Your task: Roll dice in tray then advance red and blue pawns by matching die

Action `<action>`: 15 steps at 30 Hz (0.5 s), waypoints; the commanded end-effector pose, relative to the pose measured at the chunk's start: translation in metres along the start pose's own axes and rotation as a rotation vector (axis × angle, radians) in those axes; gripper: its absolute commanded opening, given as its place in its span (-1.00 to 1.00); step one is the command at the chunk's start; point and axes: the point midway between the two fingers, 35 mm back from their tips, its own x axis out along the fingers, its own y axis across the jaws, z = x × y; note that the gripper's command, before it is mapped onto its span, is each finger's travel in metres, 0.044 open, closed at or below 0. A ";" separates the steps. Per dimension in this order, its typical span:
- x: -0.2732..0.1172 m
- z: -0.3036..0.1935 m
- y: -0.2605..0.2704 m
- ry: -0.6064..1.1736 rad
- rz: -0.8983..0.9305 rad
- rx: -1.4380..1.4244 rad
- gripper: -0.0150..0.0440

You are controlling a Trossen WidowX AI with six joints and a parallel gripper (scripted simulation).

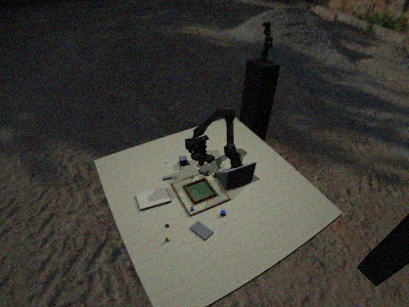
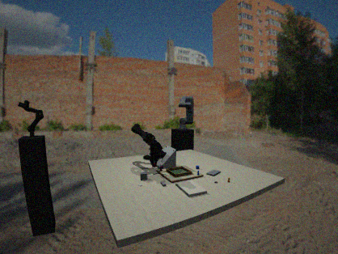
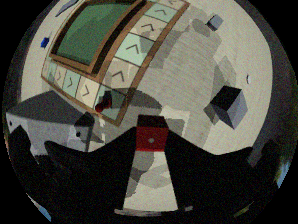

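My gripper point(image 1: 201, 163) point(image 3: 149, 132) is shut on the red die point(image 3: 151, 140), which shows one pale pip towards the wrist camera. It is beside the board's corner, low over the table; whether the die touches the table I cannot tell. The red pawn point(image 3: 104, 104) stands on the board's corner square, left of the fingers in the wrist view. The green tray point(image 1: 200, 190) point(image 2: 179, 171) point(image 3: 97, 30) is in the board's middle, with no die seen in it. The blue die point(image 1: 223, 213) point(image 2: 197, 167) point(image 3: 45, 42) lies outside the board. The blue pawn point(image 1: 192, 209) point(image 2: 198, 173) stands on the board's far corner area.
A large grey block point(image 1: 237, 176) point(image 3: 50, 125) stands by the arm's base. A dark cube point(image 1: 183, 159) point(image 2: 143, 175) point(image 3: 231, 106) and small grey block point(image 2: 162, 184) point(image 3: 214, 22) lie opposite. A white slab point(image 1: 153, 198) point(image 2: 191, 190), grey slab point(image 1: 202, 230) and orange piece point(image 1: 167, 240) lie beyond.
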 end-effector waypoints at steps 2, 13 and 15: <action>-0.024 -0.002 0.000 0.001 -0.008 0.005 -0.49; -0.064 -0.012 0.001 0.009 -0.027 0.004 -0.49; -0.063 -0.009 0.001 0.008 -0.026 -0.014 -0.49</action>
